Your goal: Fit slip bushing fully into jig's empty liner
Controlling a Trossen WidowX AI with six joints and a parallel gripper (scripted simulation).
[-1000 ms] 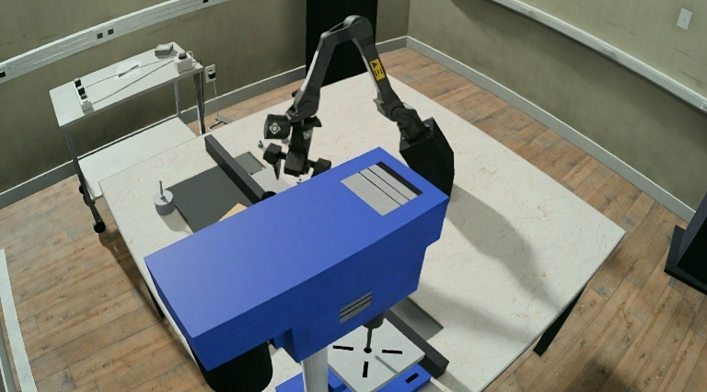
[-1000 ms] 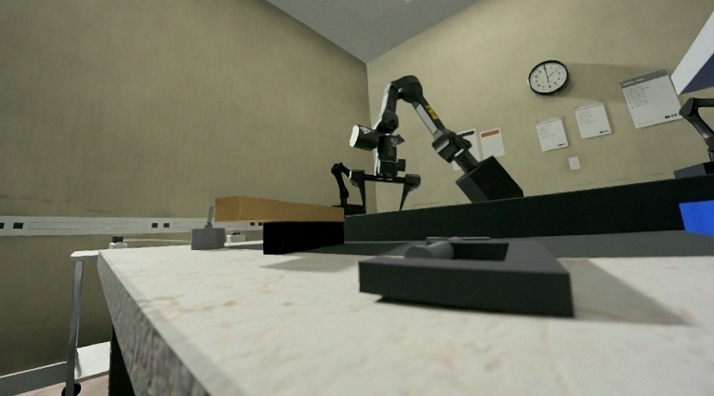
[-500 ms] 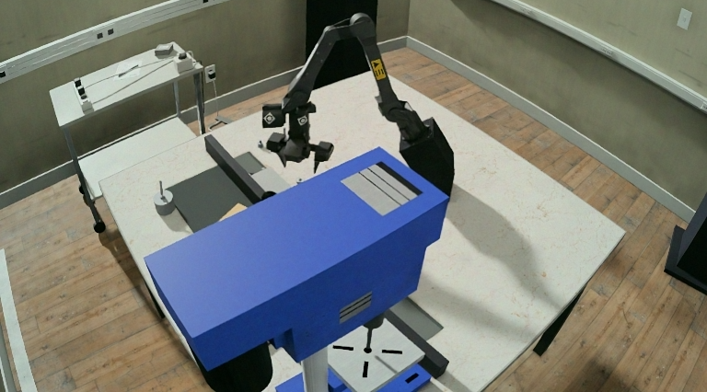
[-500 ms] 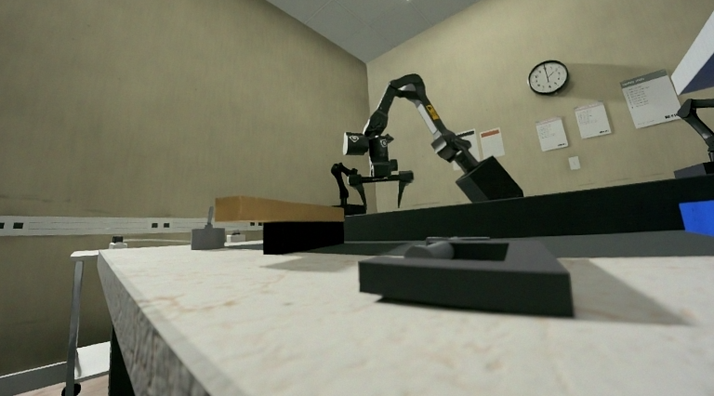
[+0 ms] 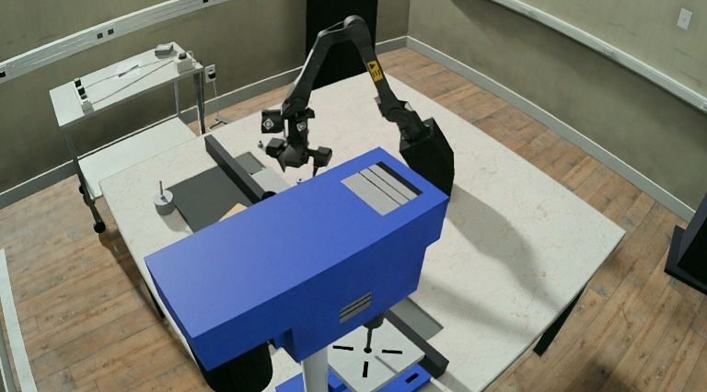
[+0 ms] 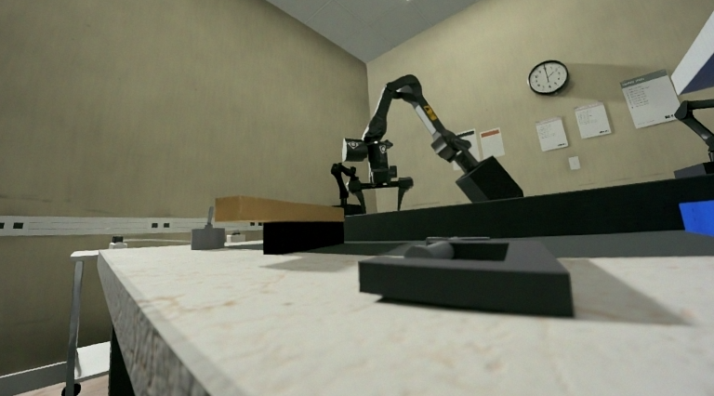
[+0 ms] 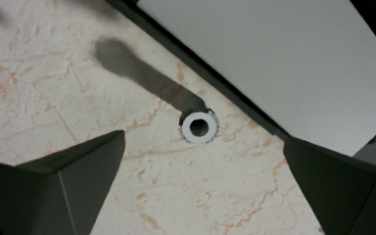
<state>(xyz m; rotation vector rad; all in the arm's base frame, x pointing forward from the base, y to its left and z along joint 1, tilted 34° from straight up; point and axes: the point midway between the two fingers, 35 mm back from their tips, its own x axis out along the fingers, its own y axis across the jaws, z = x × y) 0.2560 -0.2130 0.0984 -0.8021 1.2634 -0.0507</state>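
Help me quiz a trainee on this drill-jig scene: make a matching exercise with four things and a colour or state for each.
1. gripper
2. slip bushing
3. drill press head
4. wooden block

A. blue
B. open, holding nothing
C. tan
D. white, seen end-on

Pairs: 1-B; 2-D; 3-A; 4-C
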